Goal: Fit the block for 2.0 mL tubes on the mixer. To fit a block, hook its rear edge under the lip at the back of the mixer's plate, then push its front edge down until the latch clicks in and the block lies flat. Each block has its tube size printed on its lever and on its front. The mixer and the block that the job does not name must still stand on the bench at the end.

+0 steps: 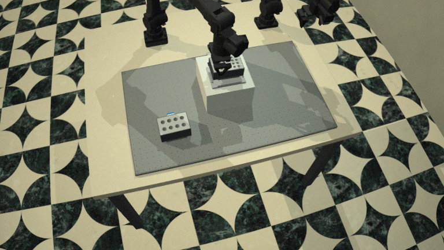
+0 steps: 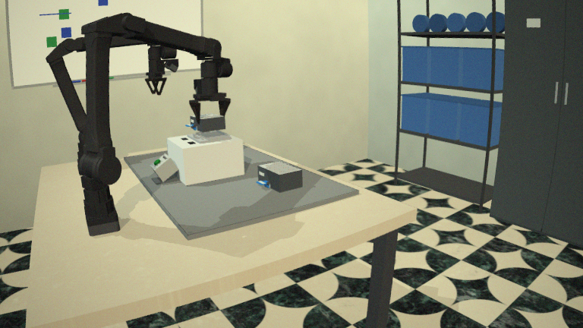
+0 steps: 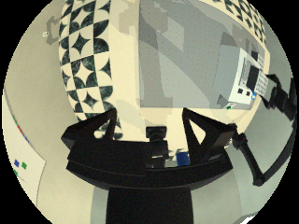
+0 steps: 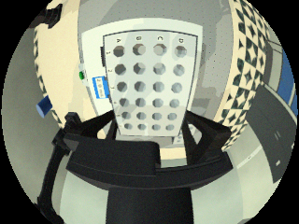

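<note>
The mixer [image 1: 229, 99] [image 2: 212, 159] is a white box with a pale plate [image 1: 229, 83] on top. My right gripper [image 2: 210, 118] [image 4: 149, 111] is shut on a dark block [image 1: 233, 72] [image 2: 212, 124] [image 4: 149, 77] with a pale top, holes in rows A to D and a blue lever [image 4: 101, 88]. It holds the block just above the plate, with a small gap in the exterior view. The lever's print is blurred. The other block [image 1: 176, 134] [image 2: 287, 179], with fewer, bigger holes, stands on the mat. My left gripper [image 1: 312, 22] [image 2: 155, 91] [image 3: 149, 111] is open and empty, away from the mixer.
The grey perforated mat [image 1: 278, 119] [image 2: 206, 221] carries the mixer and the other block. A sloped control panel with a green knob [image 2: 157, 162] [image 4: 81, 75] is on the mixer's arm side. The right arm reaches over that side.
</note>
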Controlling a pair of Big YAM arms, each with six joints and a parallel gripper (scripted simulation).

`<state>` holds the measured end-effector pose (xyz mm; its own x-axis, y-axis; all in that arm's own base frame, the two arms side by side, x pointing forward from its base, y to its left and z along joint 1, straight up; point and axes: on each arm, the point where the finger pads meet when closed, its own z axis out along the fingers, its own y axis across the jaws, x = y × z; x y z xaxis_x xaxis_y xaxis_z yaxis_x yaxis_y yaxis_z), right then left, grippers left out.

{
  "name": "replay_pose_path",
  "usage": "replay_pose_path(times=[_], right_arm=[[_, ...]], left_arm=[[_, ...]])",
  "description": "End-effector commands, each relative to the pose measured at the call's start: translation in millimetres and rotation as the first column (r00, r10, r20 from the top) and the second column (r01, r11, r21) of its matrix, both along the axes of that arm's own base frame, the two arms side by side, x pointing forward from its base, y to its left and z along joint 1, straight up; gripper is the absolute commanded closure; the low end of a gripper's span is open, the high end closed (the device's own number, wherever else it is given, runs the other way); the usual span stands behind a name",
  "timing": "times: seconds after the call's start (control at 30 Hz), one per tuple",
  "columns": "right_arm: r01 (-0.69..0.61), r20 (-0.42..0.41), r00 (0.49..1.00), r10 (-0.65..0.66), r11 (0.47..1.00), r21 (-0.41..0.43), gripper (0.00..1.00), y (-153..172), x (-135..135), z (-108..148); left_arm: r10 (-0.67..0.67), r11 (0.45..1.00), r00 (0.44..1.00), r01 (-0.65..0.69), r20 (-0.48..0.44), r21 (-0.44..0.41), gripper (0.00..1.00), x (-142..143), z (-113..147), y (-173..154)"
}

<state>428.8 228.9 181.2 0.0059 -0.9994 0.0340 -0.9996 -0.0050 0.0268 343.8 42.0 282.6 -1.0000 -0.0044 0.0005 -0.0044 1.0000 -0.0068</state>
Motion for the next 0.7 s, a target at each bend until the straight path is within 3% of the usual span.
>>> replay_pose_path(times=[0.0, 0.43, 0.67], right_arm=[[-0.031, 0.131, 0.991, 0.021, 0.997, 0.073, 1.0, 20.3, 21.0, 67.7], [-0.001, 0.087, 0.996, -0.003, 0.999, 0.05, 1.0, 7.2, 26.1, 44.9], [-0.019, 0.109, 0.994, 0.012, 0.998, 0.064, 1.0, 14.0, 18.1, 56.4]], left_arm=[[0.0, 1.0, 0.998, 0.0, 0.055, 0.007, 0.0, 10.9, 17.7, -1.3], [-0.001, 1.0, 0.997, 0.001, 0.073, 0.01, 0.0, 15.0, 25.3, -0.7], [-0.002, 1.0, 0.997, 0.001, 0.079, 0.011, 0.0, 16.3, 27.9, -0.5]])
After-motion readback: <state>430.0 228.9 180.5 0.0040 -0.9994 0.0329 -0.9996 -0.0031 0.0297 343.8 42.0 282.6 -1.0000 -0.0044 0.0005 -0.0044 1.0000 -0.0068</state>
